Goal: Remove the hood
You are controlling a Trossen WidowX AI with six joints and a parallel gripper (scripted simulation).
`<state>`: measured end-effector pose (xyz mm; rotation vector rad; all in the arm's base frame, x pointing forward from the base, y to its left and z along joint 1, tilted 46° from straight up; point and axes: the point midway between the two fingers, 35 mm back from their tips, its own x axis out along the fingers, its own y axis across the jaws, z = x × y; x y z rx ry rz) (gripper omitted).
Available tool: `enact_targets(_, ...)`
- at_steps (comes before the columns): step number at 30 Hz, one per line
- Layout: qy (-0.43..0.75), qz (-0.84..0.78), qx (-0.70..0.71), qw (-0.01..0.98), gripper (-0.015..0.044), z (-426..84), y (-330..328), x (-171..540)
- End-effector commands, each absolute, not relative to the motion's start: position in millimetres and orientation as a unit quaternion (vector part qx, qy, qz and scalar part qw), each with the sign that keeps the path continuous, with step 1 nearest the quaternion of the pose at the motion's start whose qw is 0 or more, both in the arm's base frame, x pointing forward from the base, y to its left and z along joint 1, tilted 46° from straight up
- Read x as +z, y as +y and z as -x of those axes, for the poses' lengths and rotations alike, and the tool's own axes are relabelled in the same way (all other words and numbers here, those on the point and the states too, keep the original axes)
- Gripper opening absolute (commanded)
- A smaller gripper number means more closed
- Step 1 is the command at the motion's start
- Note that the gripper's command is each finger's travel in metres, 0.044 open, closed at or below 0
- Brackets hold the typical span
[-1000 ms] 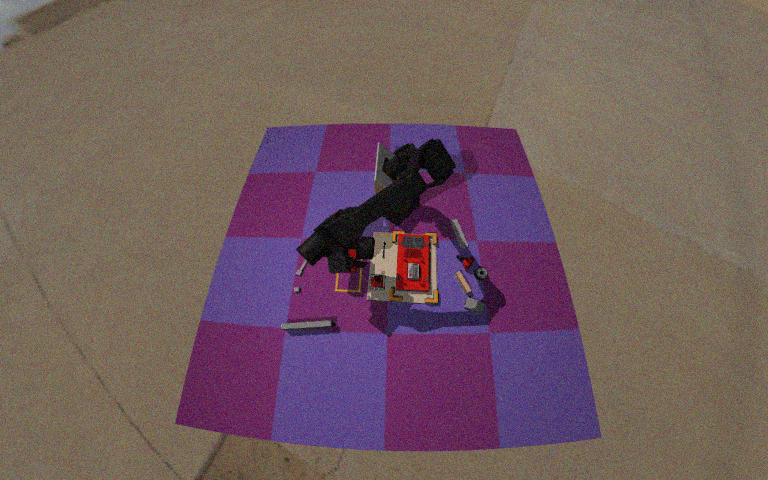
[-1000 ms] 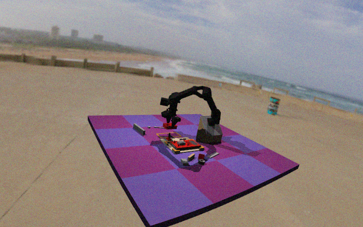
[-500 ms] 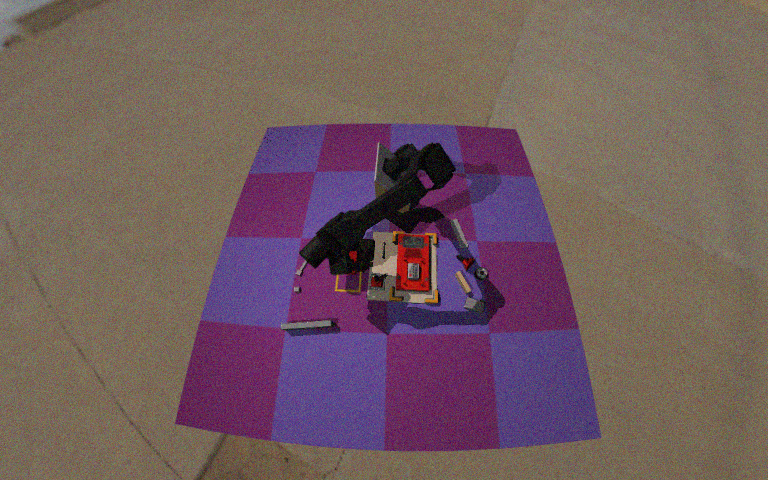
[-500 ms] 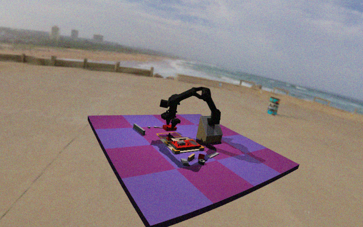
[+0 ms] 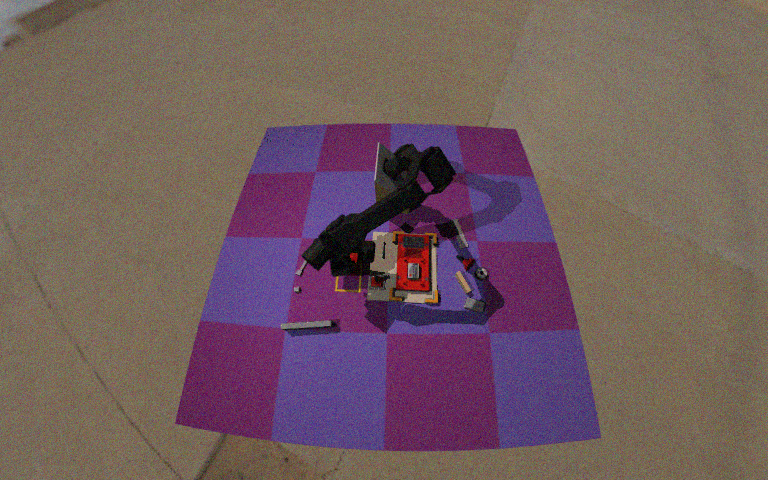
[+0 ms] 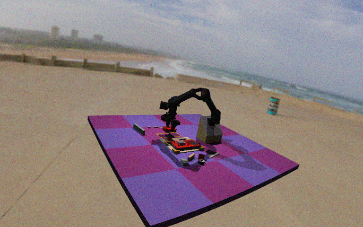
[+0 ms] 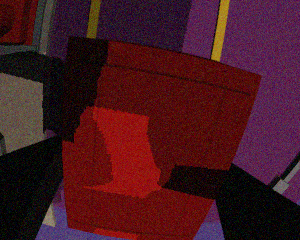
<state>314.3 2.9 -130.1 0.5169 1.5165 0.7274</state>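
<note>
Red hood (image 7: 157, 147) is riding pinched in the gripper (image 7: 133, 190), off the toy car (image 5: 403, 267) beside it. Removal is done. Yellow-outlined marked area (image 7: 160, 16) is lying just ahead, apparently below; lowering and release are remaining.

Grey bar (image 5: 307, 325) lies well apart from small ring (image 5: 481, 273).
</note>
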Motion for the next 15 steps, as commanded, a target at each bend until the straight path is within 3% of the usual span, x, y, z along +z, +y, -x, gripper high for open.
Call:
enact_targets(1,0.664,-0.229,0.318,0.636,0.0,-312.8,6.0,-132.6)
enact_targets(15,0.664,-0.23,0.319,0.636,0.0,-310.5,14.6,-140.2)
